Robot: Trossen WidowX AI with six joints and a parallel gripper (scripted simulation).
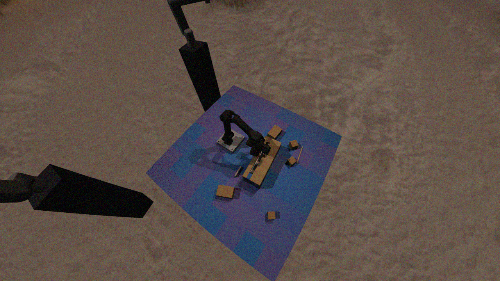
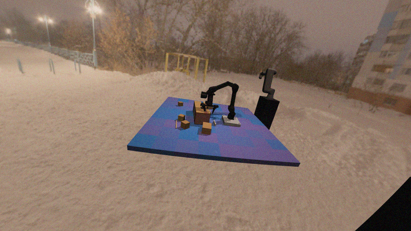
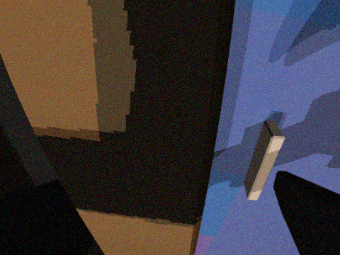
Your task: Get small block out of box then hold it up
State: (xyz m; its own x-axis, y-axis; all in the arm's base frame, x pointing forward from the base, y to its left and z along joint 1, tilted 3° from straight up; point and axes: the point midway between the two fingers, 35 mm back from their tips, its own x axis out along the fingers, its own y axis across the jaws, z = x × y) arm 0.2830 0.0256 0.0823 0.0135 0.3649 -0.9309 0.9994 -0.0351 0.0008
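The long tan box (image 1: 262, 161) lies in the middle of the blue and purple mat; it also shows in the exterior view (image 2: 201, 113). In the wrist view its tan top (image 3: 47, 42) fills the left side and its dark front face (image 3: 180, 99) runs down the middle. My gripper (image 1: 259, 153) hangs over the box's near long edge, open and empty, with one finger over the box and the other over the mat (image 3: 161, 180). I cannot see the small block or the shelf in any view.
A short grey bar (image 3: 265, 161) lies on the mat beside the box front (image 1: 238, 170). Loose tan blocks (image 1: 225, 191) (image 1: 271, 215) (image 1: 293, 143) (image 1: 291, 160) (image 1: 274, 131) and a thin tan stick (image 1: 300, 152) lie around the box. My arm's base (image 1: 230, 142) stands to the left.
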